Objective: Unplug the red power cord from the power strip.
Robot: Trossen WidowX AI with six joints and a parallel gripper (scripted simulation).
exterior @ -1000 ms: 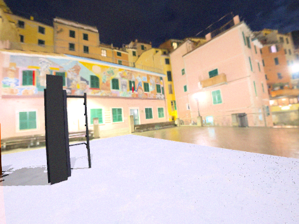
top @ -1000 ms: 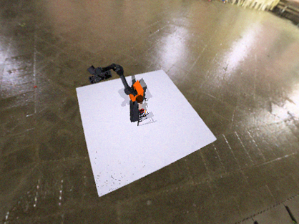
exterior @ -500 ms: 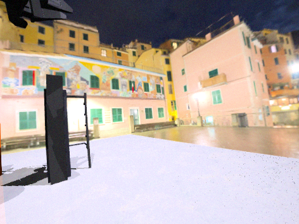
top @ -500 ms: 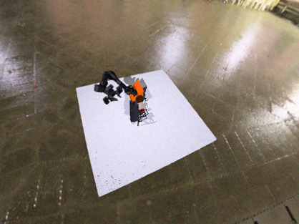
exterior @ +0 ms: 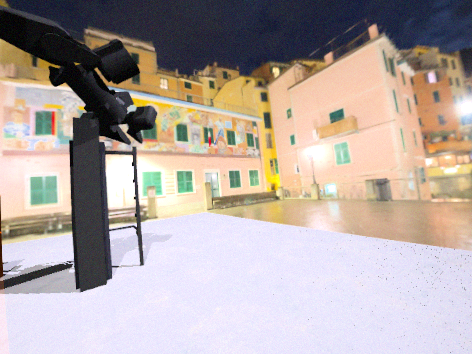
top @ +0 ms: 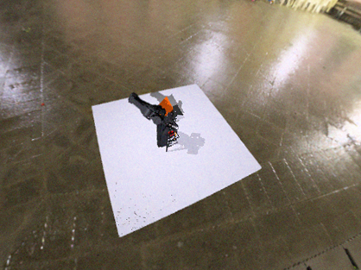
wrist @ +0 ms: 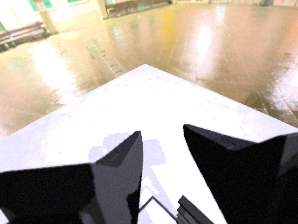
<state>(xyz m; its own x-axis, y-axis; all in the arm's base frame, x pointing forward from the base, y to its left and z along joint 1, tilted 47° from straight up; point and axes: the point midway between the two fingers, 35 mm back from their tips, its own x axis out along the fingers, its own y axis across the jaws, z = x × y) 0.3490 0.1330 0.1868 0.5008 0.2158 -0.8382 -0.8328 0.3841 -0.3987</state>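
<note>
My gripper point(exterior: 134, 141) point(wrist: 162, 132) is partly open, with nothing between its black fingers. It points down above and beside the top of a tall black panel point(exterior: 90, 210) point(top: 162, 135). A small red patch point(top: 172, 133) shows among thin black frame bars beside the panel in the top view; it is too small to tell whether it is the red cord or its plug. The power strip cannot be made out in any view. The wrist view shows neither cord nor plug.
A thin black frame point(exterior: 139, 200) stands beside the panel; dark bars point(wrist: 192, 210) show below the fingers in the wrist view. An orange block point(top: 166, 105) is by the arm. All this is over a white square surface point(top: 145, 182) point(exterior: 300, 300) point(wrist: 150, 95).
</note>
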